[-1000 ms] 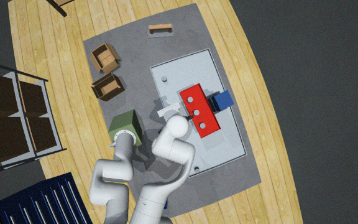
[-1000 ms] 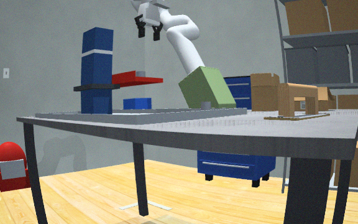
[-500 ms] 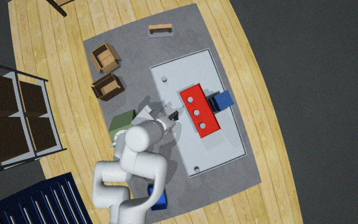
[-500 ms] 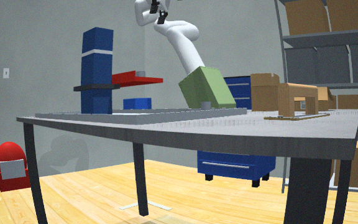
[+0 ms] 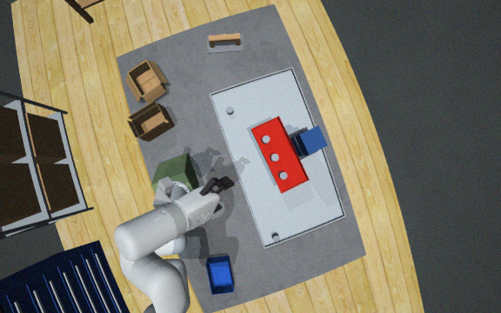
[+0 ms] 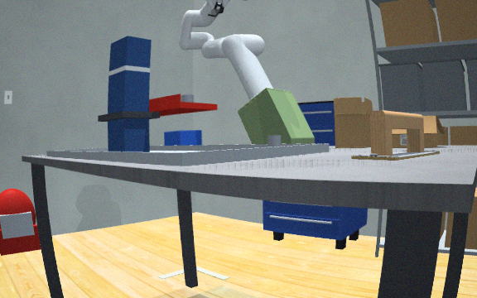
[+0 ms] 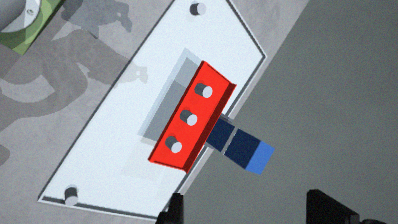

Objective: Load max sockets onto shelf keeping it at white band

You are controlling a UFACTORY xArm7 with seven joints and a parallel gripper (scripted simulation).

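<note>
The red shelf [image 5: 289, 149] [image 6: 172, 108] [image 7: 200, 106] is on the blue post [image 5: 313, 140] [image 6: 128, 93] [image 7: 242, 147], with its dark collar [image 6: 129, 117] well below the white band [image 6: 129, 69] [image 7: 229, 140]. Three grey sockets stand in a row inside its rim: one [image 5: 266, 139] [image 7: 204, 90], a middle one [image 5: 275, 157] [image 7: 189, 118] and one [image 5: 283, 176] [image 7: 174, 145]. Two more stand on the pale tray [image 5: 303, 222] [image 7: 115, 115], near opposite ends: one [image 5: 230, 110] [image 6: 274, 140] [image 7: 198, 9] and one [image 5: 276, 236] [image 7: 71, 195]. My gripper [image 7: 245, 200] is open and empty, raised high and away from the shelf.
A green block [image 5: 174, 169] [image 6: 272, 117] stands at the arm's base. A blue bin [image 5: 220, 275] [image 6: 182, 137], two cardboard boxes [image 5: 148, 83] [image 5: 152, 122] and a wooden handle-shaped piece [image 5: 224, 38] [image 6: 400, 117] are around the tray. The tray has a low rim.
</note>
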